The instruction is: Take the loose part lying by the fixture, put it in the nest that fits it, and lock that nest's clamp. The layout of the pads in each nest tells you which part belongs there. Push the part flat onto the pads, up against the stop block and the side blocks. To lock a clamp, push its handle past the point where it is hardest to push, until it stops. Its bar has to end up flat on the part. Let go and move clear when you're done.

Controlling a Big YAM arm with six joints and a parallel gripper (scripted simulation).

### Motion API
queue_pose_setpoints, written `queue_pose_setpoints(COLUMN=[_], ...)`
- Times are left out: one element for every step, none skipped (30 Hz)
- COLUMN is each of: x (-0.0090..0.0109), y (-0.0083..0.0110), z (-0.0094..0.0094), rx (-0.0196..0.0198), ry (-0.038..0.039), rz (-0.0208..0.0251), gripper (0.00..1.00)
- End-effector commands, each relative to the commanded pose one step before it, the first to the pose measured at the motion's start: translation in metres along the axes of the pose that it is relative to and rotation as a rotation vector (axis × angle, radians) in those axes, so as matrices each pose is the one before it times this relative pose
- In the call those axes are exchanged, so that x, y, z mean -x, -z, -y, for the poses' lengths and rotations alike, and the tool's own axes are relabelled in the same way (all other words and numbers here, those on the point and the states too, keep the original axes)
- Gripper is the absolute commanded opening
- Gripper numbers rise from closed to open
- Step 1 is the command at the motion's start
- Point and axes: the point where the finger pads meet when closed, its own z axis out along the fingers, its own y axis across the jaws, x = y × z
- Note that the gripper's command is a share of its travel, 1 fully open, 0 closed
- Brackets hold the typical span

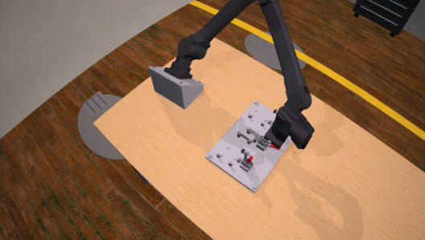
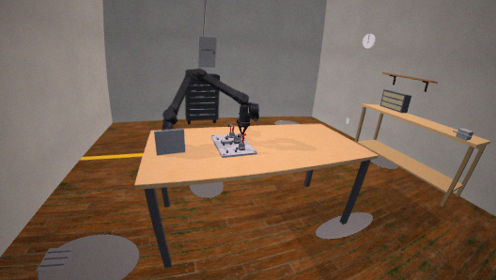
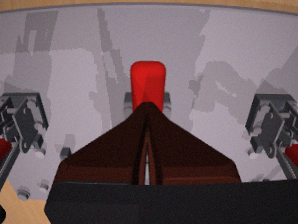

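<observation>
The fixture plate [image 1: 257,177] [image 2: 251,151] [image 3: 150,30] carries three clamps. The middle clamp's red handle [image 1: 275,147] [image 3: 148,75] lies low, pointing to the plate's outer edge. Its arm [image 1: 253,133] reaches inward over the middle nest, where a narrow grey piece [image 1: 244,137] shows, apparently the part; whether the bar lies flat on it cannot be told. My gripper [image 2: 243,133] [image 3: 147,111] is shut and empty, its tips at or just above the handle's inner end. The near clamp's red handle [image 1: 249,159] stands up. The wrist view cuts off both side clamps' handles.
Side clamps [image 3: 24,120] [image 3: 274,120] stand left and right of my fingers in the wrist view. Small pads and blocks stand on the plate's inner half. A grey angled block [image 1: 169,88] [image 2: 170,142] stands on the table [image 1: 342,181] by the arm's base.
</observation>
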Motion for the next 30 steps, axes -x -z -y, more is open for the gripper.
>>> queue_pose_setpoints(x=[-0.00091,0.00000,0.00000,0.00000,0.00000,0.00003,0.00002,-0.00021,-0.00022,0.00000,0.00000,0.00065,-0.00008,0.00004,-0.00008,-0.00002,0.00000,0.00000,0.00000,-0.00005,-0.00001,0.00000,0.00000,0.00000,0.00000,0.00000,0.00000,0.00000,0.00000,0.00000], y=[-0.00876,0.00000,0.00000,0.00000,0.00000,-0.00013,-0.00075,-0.00135,-0.00143,0.00000,0.00000,0.00462,-0.00090,-0.00033,-0.00068,-0.00013,0.00000,0.00000,0.00000,0.00000,0.00000,0.00000,0.00000,0.00000,0.00000,0.00000,0.00000,0.00000,0.00000,0.00000], z=[0.00001,0.00000,0.00000,0.00000,0.00000,-0.00002,-0.00017,-0.00022,-0.00020,0.00000,0.00000,0.00240,-0.00025,-0.00026,-0.00026,-0.00004,0.00000,0.00000,0.00000,-0.00002,0.00000,0.00000,0.00000,0.00000,0.00000,0.00000,0.00000,0.00000,0.00000,0.00000], rx=[0.00410,0.00000,0.00000,0.00000,0.00000,-0.00003,0.00001,0.00034,0.00037,0.00000,0.00000,-0.00048,-0.00014,-0.00020,0.00011,0.00003,0.00000,0.00000,0.00000,0.00006,0.00001,0.00000,0.00000,0.00000,0.00000,0.00000,0.00000,0.00000,0.00000,0.00000], ry=[-0.00405,0.00000,0.00000,0.00000,0.00000,0.00010,0.00006,-0.00065,-0.00053,0.00000,0.00000,-0.00168,-0.00142,0.00025,0.00158,0.00091,0.00012,0.00000,0.00000,-0.00018,-0.00003,0.00000,0.00000,0.00000,0.00000,0.00000,0.00000,0.00000,0.00000,0.00000], rz=[-0.00645,0.00000,0.00000,0.00000,0.00000,-0.00002,-0.00075,-0.00211,-0.00205,0.00000,0.00000,0.01000,-0.00110,-0.00017,-0.00107,-0.00021,0.00000,0.00000,0.00000,-0.00020,-0.00003,0.00000,0.00000,0.00000,0.00000,0.00000,0.00000,0.00000,0.00000,0.00000], gripper=[0.00,0.00,0.00,0.00,0.00,0.00,0.00,0.00,0.00,0.00,0.00,0.00,0.00,0.00,0.00,0.00,0.00,0.00,0.00,0.00,0.00,0.00,0.00,0.00,0.00,0.00,0.00,0.00,0.00,0.00])
